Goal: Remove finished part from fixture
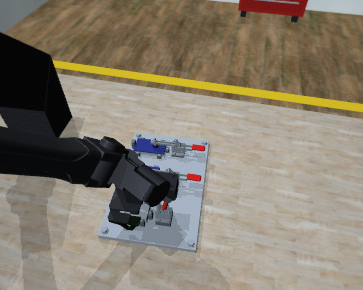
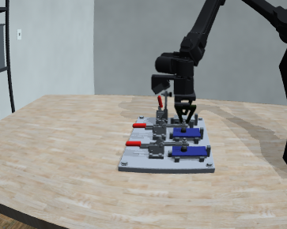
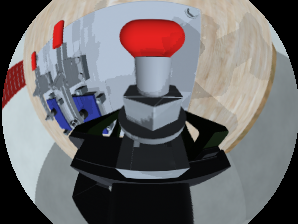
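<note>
One black gripper [image 1: 132, 223] [image 2: 185, 121] [image 3: 150, 111], jaws apart, low over the plate [image 1: 187, 220] [image 2: 164, 170] [image 3: 110, 47], toward the desk [image 1: 288, 200] [image 2: 69, 158] [image 3: 222, 62]'s back edge; two blue blanks [image 1: 146, 145] [image 2: 196, 152] [image 3: 91, 114], clamped.

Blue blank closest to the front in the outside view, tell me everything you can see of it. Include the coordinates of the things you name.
The blue blank [image 1: 141, 145] [image 2: 197, 152] [image 3: 59, 113] is a flat, plain rectangular block, deep blue, material unclear. It lies flat on the pale fixture plate [image 1: 185, 215] [image 2: 168, 164] [image 3: 107, 55], among small grey stops. A grey clamp [image 1: 177, 149] [image 2: 156, 150] reaches over it, its dark tip down on the top face.
</note>
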